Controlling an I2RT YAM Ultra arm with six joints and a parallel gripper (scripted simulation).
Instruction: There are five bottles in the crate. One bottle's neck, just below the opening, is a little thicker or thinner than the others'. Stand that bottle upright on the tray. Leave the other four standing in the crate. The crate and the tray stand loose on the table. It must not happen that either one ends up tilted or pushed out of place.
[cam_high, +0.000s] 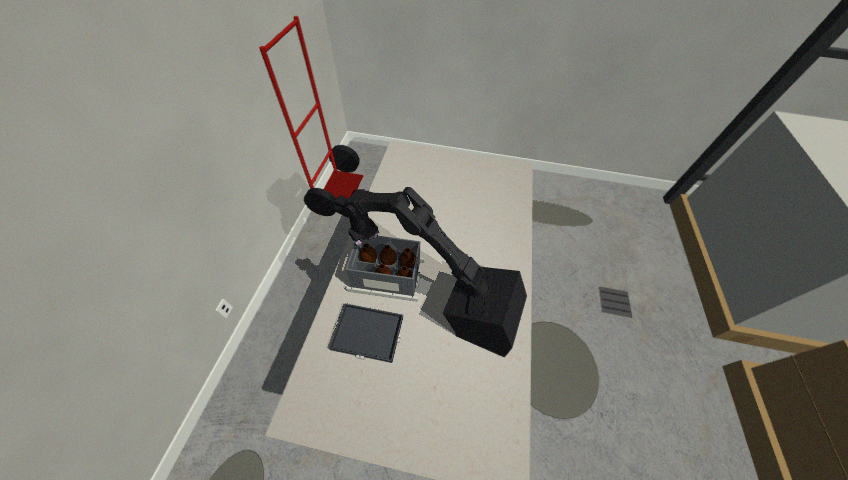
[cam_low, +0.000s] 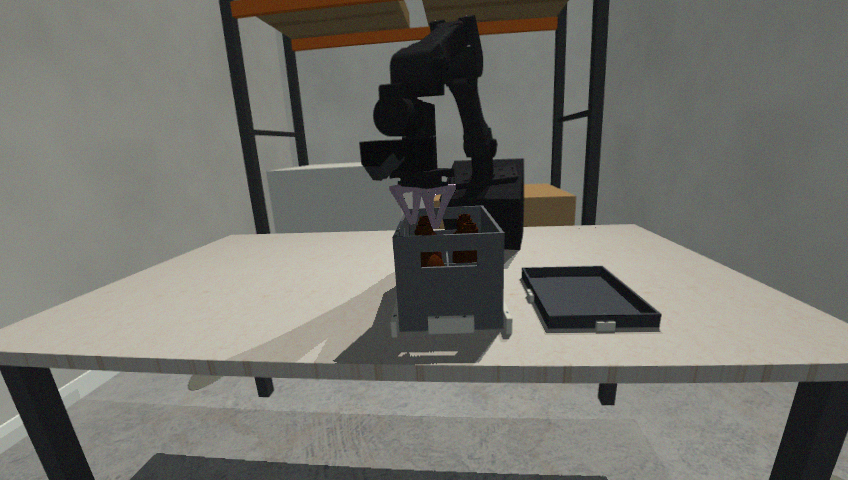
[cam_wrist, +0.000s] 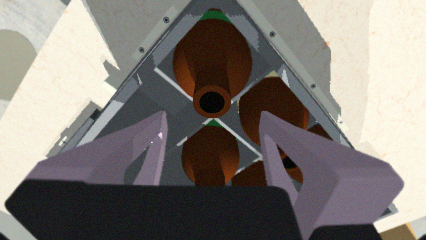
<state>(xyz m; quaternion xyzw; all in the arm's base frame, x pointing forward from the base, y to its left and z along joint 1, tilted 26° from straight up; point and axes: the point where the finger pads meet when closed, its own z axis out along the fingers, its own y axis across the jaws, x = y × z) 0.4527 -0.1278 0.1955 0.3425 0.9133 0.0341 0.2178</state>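
Observation:
A grey divided crate (cam_high: 378, 263) stands on the table and holds several brown bottles, all upright. It also shows in the exterior view (cam_low: 447, 273). My gripper (cam_low: 426, 221) is open, and its purple fingertips hang at the crate's top rim over the far left cells. In the wrist view the open fingers straddle one bottle (cam_wrist: 210, 155), whose mouth is hidden under the gripper body. A second bottle (cam_wrist: 212, 100) with its open mouth in view stands in the corner cell just beyond. The dark empty tray (cam_low: 586, 297) lies right of the crate, also seen from above (cam_high: 365, 331).
The arm's black base block (cam_high: 487, 309) stands behind the crate. One crate cell (cam_wrist: 150, 95) left of the fingers is empty. A metal shelf rack (cam_low: 410, 23) rises behind the table. A red hand truck (cam_high: 309, 130) leans at the wall.

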